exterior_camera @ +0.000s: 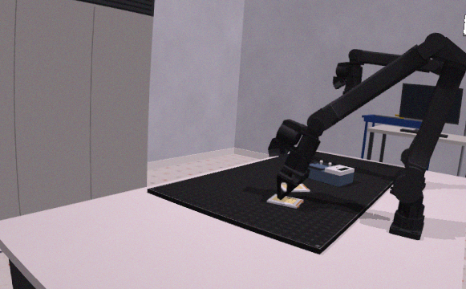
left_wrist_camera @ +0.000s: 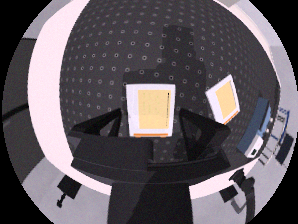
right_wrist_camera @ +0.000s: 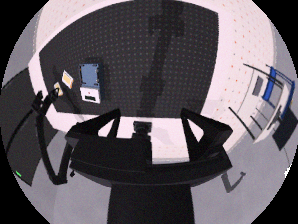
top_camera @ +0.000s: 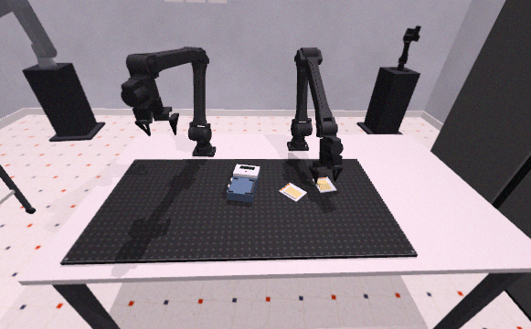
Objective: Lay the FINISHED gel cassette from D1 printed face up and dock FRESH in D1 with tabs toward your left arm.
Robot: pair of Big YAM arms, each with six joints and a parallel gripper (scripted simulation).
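Observation:
The dock D1 (top_camera: 242,186) (exterior_camera: 324,175) (left_wrist_camera: 256,120) (right_wrist_camera: 90,75) is upright, its blue bay showing no cassette. One cassette (top_camera: 326,186) (exterior_camera: 294,202) (left_wrist_camera: 154,120) lies flat on the deck, yellow gel window up, orange tabs toward the arm bases. My left gripper (top_camera: 326,180) (left_wrist_camera: 150,111) is open just above it, fingertips at its two sides, holding nothing. A second cassette (top_camera: 293,192) (exterior_camera: 302,188) (left_wrist_camera: 226,99) (right_wrist_camera: 67,79) lies face up, turned, between it and D1. I cannot tell which is FRESH; no comb is clear. My right gripper (top_camera: 162,133) (right_wrist_camera: 150,111) is open, empty and high.
The black perforated deck (top_camera: 247,233) (exterior_camera: 233,209) lies on the pale table (top_camera: 398,155) (exterior_camera: 96,225). D1's white display block (top_camera: 247,170) (exterior_camera: 340,169) is at its end toward the arm bases. The right arm's gripper hangs well away from D1, beyond its far side from the cassettes.

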